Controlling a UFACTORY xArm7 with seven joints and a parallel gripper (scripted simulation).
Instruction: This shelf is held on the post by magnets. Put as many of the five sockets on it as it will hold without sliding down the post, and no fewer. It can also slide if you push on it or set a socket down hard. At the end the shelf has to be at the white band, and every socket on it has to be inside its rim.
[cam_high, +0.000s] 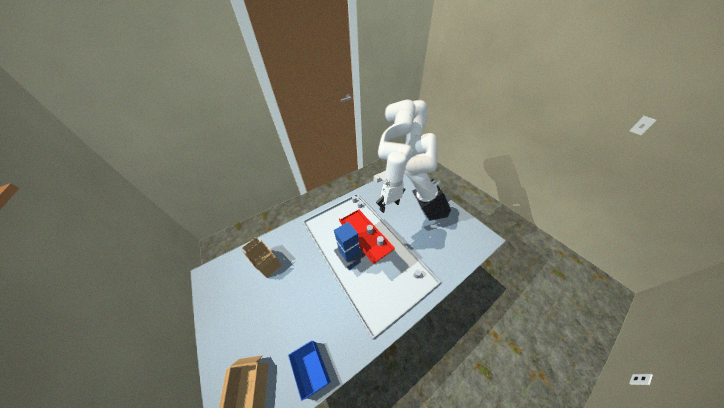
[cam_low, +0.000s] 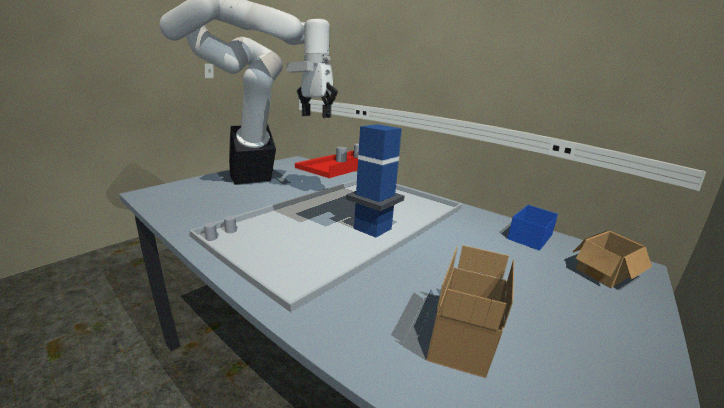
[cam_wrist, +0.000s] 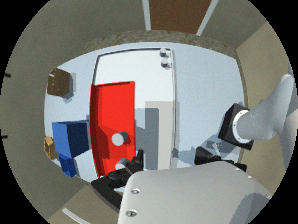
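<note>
A blue post (cam_high: 346, 242) (cam_low: 377, 177) (cam_wrist: 69, 145) with a white band (cam_low: 377, 160) stands on a white tray (cam_high: 390, 304) (cam_low: 283, 263). A red rimmed shelf (cam_high: 360, 223) (cam_low: 319, 165) (cam_wrist: 109, 110) sits on the post at about the band's height. Two grey sockets (cam_high: 370, 229) (cam_high: 379, 240) (cam_low: 340, 153) (cam_wrist: 120, 139) stand on the shelf inside its rim. Two more sockets (cam_high: 354, 200) (cam_low: 209, 231) (cam_low: 230, 224) (cam_wrist: 164, 56) stand at one tray corner, and one socket (cam_high: 418, 273) stands near another. My gripper (cam_high: 387, 203) (cam_low: 315, 107) is open and empty, hanging high above the shelf's robot-side end.
A grey collar (cam_low: 374, 201) rings the post lower down. The robot base (cam_high: 435, 206) (cam_low: 251, 159) stands beside the tray. A blue bin (cam_high: 309, 368) (cam_low: 531, 226) and two cardboard boxes (cam_high: 260, 256) (cam_high: 243, 382) (cam_low: 476, 309) (cam_low: 610, 258) stand at the table's far end.
</note>
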